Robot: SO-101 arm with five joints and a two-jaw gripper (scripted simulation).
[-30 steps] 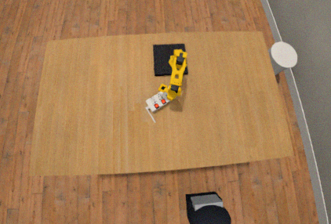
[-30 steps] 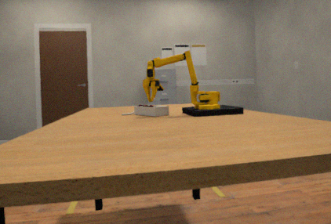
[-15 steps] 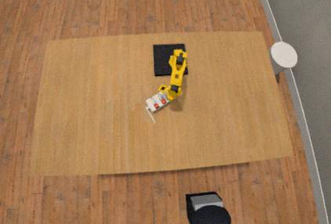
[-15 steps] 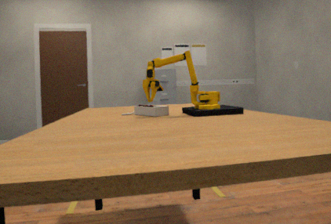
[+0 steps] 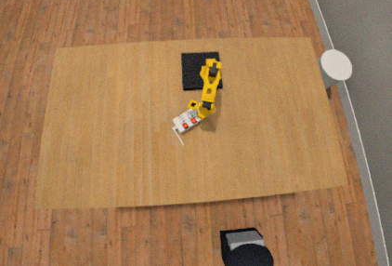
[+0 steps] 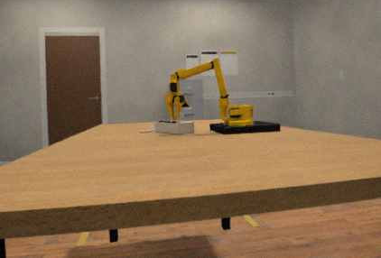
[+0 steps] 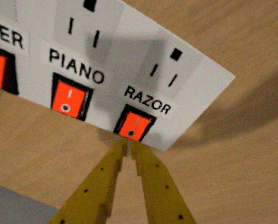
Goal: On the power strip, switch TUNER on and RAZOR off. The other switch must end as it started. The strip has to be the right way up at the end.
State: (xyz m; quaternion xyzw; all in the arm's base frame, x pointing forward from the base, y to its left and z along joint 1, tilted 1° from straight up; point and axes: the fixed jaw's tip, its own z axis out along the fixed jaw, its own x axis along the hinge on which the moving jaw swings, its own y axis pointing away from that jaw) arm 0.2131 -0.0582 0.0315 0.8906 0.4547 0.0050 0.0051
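From above, you see the power strip (image 5: 186, 122) lying face up on the wooden table (image 5: 116, 147), just in front of the black base plate (image 5: 188, 82), with the yellow arm (image 5: 209, 86) bent down over its right end and a thin white cord (image 5: 179, 137) trailing off the other end. Two red switches show there; the third is probably under the arm. From the side, your gripper (image 6: 173, 116) points straight down at the strip (image 6: 174, 127), its tip at or just above the top face. At the wrist, the fingers are pressed together with nothing between them, their tips right at the lower edge of the red RAZOR switch (image 7: 133, 123). The PIANO switch (image 7: 70, 98) sits beside it, also red, and a sliver of a third switch (image 7: 4, 70) shows at the left edge.
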